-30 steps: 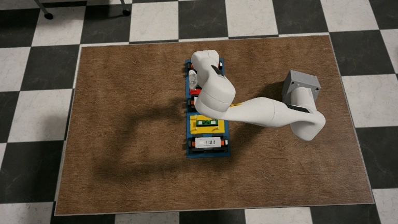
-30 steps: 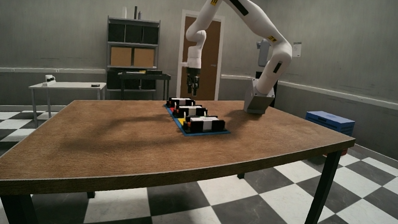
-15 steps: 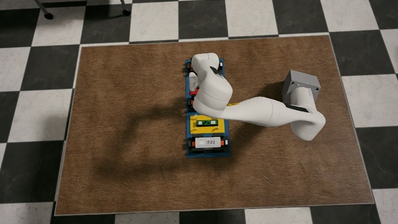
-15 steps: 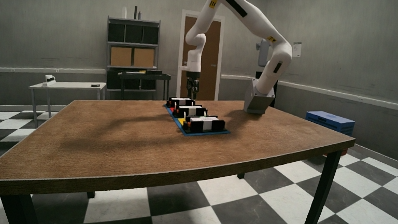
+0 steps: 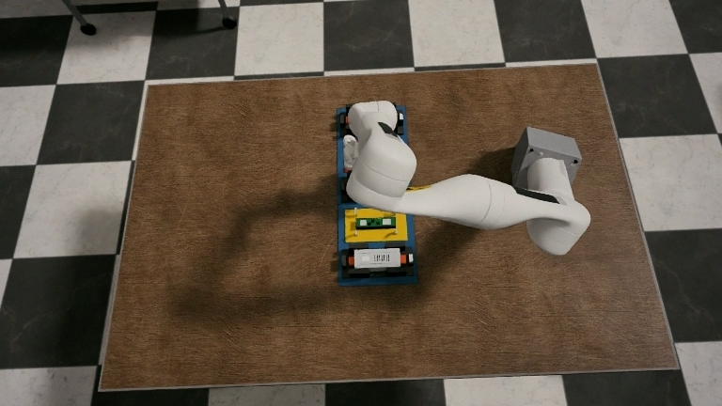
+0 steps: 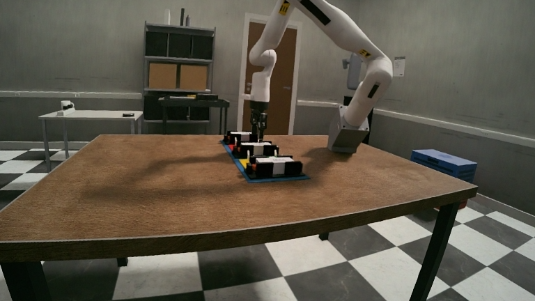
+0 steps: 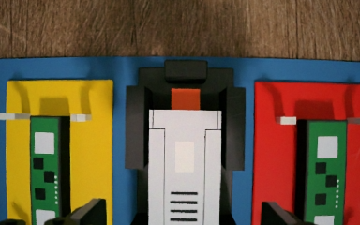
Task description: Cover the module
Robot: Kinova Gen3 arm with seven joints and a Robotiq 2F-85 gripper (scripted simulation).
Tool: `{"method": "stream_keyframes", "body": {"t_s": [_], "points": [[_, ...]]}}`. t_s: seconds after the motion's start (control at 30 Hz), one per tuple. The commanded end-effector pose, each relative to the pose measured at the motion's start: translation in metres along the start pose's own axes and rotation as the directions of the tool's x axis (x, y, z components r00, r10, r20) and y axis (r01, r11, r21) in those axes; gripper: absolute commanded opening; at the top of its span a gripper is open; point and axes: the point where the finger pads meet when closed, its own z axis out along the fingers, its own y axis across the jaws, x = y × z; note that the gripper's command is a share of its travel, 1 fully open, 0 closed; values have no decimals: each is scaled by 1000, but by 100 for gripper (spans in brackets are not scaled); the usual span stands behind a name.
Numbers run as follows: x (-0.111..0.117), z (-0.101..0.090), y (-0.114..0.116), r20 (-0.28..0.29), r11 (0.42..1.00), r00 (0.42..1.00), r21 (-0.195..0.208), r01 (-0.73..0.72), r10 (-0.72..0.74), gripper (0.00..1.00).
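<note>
My gripper (image 6: 258,134) (image 7: 184,214) is open, its fingers spread on either side of the middle cover (image 6: 259,144) (image 7: 185,180) and apart from it in the wrist view. That white cover sits in its black holder. Another white cover (image 5: 364,258) (image 6: 274,159) sits in the holder nearest the exterior camera. The third cover (image 6: 241,134) sits in the far holder; the arm hides it in the top view. The yellow base plate (image 5: 372,238) (image 7: 91,155) bears an uncovered green module (image 5: 375,222) (image 7: 46,161), between the middle and near holders. Fingertip height above the holder is hard to tell.
A red plate (image 7: 277,164) with another green module (image 7: 326,161) lies on the other side of the middle holder. White posts (image 7: 81,117) (image 7: 287,120) stand by both modules. The blue base (image 5: 378,280) (image 7: 119,141) lies on the wooden table (image 5: 239,252).
</note>
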Motion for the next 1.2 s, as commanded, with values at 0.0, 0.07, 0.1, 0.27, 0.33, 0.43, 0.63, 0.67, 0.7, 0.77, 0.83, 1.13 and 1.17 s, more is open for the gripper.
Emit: {"method": "stream_keyframes", "body": {"t_s": [0.0, 0.07, 0.1, 0.27, 0.33, 0.43, 0.63, 0.67, 0.7, 0.77, 0.83, 1.13, 1.17], "points": [[0, 0, 0, -2, 1000, 1000, -1, 0, 0, 100], [0, 0, 0, -2, 1000, 1000, -1, 0, 0, 100], [0, 1, 0, -2, 1000, 1000, -1, 0, 0, 100], [0, 6, 0, -2, 1000, 1000, -1, 0, 0, 100], [0, 8, 0, -2, 1000, 1000, -1, 0, 0, 100], [0, 10, 0, -2, 1000, 1000, -1, 0, 0, 100], [0, 10, 0, -2, 1000, 1000, -1, 0, 0, 100], [0, 11, 0, -2, 1000, 1000, -1, 0, 0, 100], [0, 12, 0, -2, 1000, 1000, -1, 0, 0, 100], [1, 14, 0, -2, 1000, 1000, -1, 0, 0, 100], [1, 16, 0, -2, 1000, 1000, -1, 0, 0, 100], [1, 20, 0, -2, 1000, 1000, -1, 0, 0, 100], [1, 20, 0, -2, 1000, 1000, -1, 0, 0, 100]]}}
